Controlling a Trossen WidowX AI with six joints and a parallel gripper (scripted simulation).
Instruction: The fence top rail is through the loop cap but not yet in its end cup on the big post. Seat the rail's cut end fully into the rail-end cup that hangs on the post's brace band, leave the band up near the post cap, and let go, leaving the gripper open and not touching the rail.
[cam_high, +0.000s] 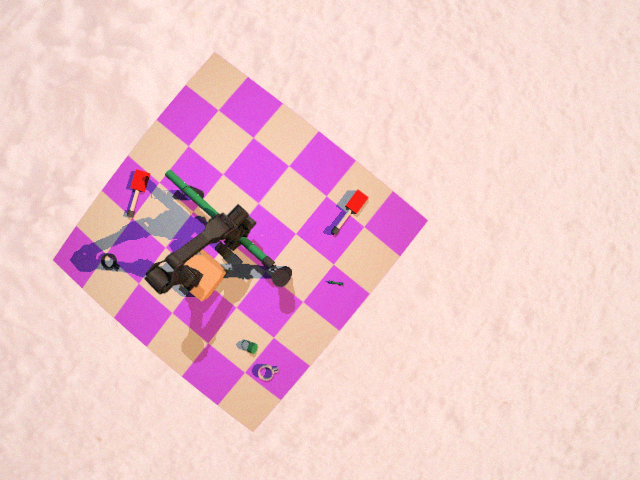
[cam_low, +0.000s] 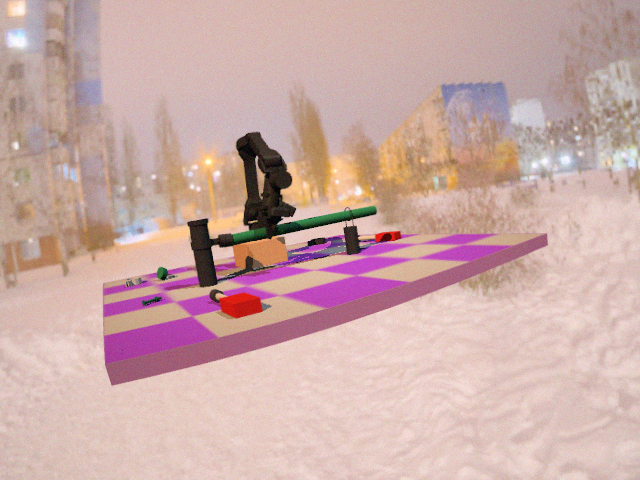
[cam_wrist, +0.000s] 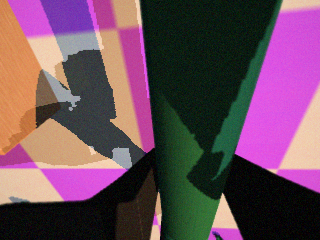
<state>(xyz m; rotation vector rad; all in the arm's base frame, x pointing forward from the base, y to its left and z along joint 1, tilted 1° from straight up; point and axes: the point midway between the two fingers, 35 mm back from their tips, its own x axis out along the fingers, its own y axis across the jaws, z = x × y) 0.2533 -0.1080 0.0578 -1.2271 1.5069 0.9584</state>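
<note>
The green top rail (cam_high: 193, 196) (cam_low: 320, 222) (cam_wrist: 187, 215) runs through the thin wire loop above the short black post (cam_low: 351, 240) and slopes down toward the big post (cam_high: 280, 275) (cam_low: 204, 266). Its low end meets the mouth of the black rail-end cup (cam_high: 267, 261) (cam_low: 225, 239); how deep it sits inside is hidden. The cup hangs on the brace band, a little below the post cap (cam_low: 197, 222). My gripper (cam_high: 235, 236) (cam_low: 270, 231) (cam_wrist: 185, 152) is shut on the rail between loop and cup, nearer the cup.
An orange block (cam_high: 210, 276) (cam_low: 263, 252) stands below the arm. Two red-headed mallets lie on the checkered board, one (cam_high: 356, 201) (cam_low: 240, 305) beyond the big post. A green cylinder (cam_high: 249, 346) (cam_low: 162, 272), a pale ring clamp and a small dark-green piece (cam_high: 334, 283) (cam_low: 151, 300) lie nearby.
</note>
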